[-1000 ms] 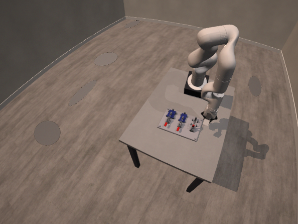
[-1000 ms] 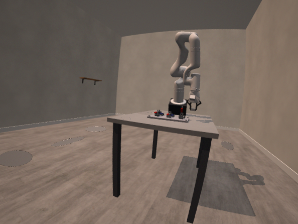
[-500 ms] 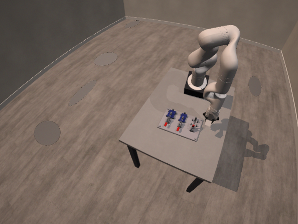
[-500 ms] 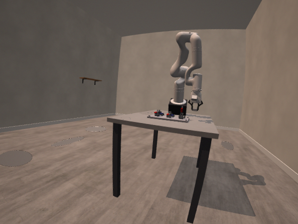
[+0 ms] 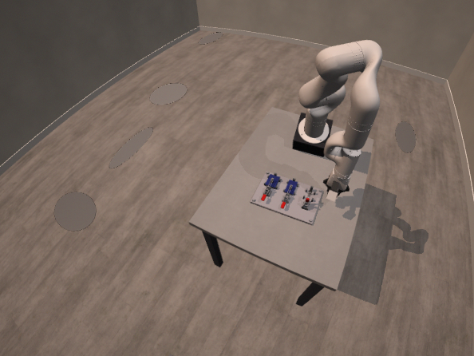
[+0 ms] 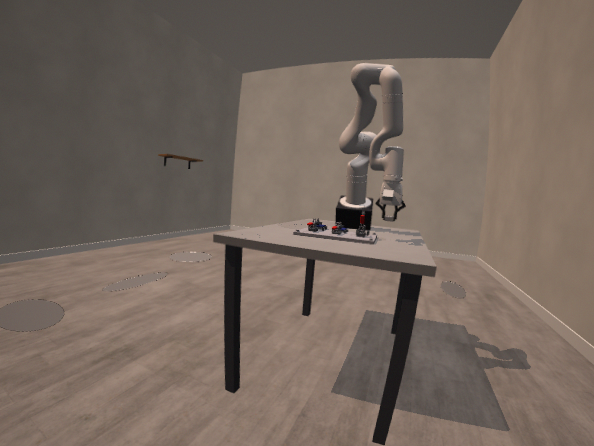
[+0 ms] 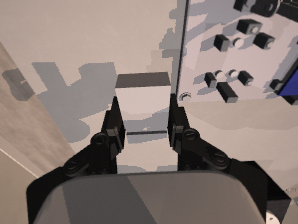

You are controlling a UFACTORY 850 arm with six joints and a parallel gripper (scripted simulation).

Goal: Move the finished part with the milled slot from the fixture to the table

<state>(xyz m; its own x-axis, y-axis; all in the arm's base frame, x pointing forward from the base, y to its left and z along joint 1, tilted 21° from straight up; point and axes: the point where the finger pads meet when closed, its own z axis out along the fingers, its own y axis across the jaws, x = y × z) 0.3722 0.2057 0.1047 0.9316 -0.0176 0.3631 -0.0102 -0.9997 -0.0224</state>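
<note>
My gripper point(image 5: 332, 194) point(image 6: 390, 215) point(image 7: 145, 106) is shut on the finished part point(image 5: 330, 195) point(image 7: 142, 92), a pale block with a thin milled slot across its face. It holds the part above the table point(image 5: 279, 243) point(image 6: 320, 245) point(image 7: 75, 40), just off the right end of the fixture plate point(image 5: 296, 214) point(image 6: 345, 235) point(image 7: 205, 45). Two blue blanks point(image 5: 273, 178) point(image 5: 292, 184) point(image 6: 316, 226) point(image 6: 340, 229) sit in the left and middle nests under their clamps. The right nest point(image 5: 309, 198) point(image 7: 226, 82) is empty, and its clamp handle point(image 6: 362, 218) stands up.
The arm's black base point(image 5: 309, 144) point(image 6: 352, 215) stands at the back of the table behind the fixture. The table's right edge lies a short way beyond the gripper. A small shelf point(image 6: 180, 159) hangs on the far wall.
</note>
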